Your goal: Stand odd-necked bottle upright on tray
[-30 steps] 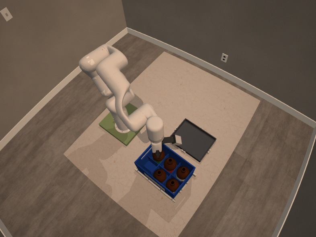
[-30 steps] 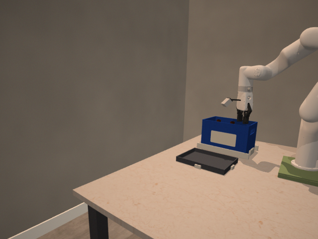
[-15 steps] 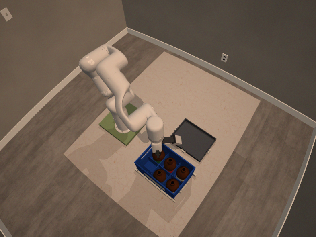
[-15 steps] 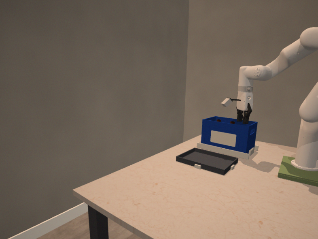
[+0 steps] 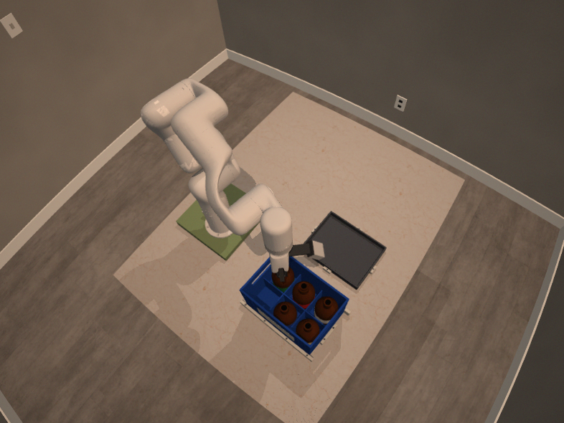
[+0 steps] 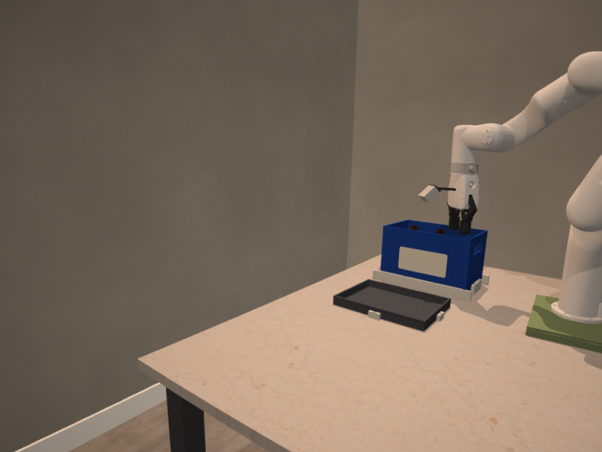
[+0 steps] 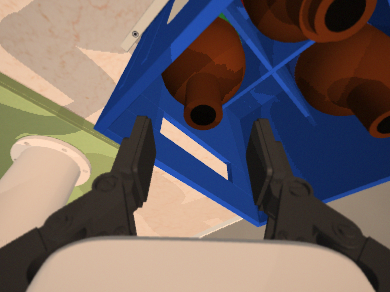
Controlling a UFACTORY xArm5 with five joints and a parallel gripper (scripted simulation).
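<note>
- Crate sits level on the bench, with pale strips running beside its foot.
- We see five brown bottles upright inside it, each in its own compartment; which neck is the odd one, we cannot tell.
- Gripper points down at the crate's end nearest the arm's base, its fingers spread and gripping nothing.
- In the wrist view, the corner bottle shows its mouth in the gap between the fingertips, with open room to either side; we cannot tell the height between them.
- Beside that bottle, across a divider, we have one open compartment.
- Crate edges press close here: the end wall, with its handle slot, passes just beside the corner bottle, and a side wall rises on its other flank.
- Toward the tray, we have a low dark rim to clear, well below the crate's top edge.
- The tray lies level near the crate, its whole floor open for us.
- Our green base plate stands apart from both.
</note>
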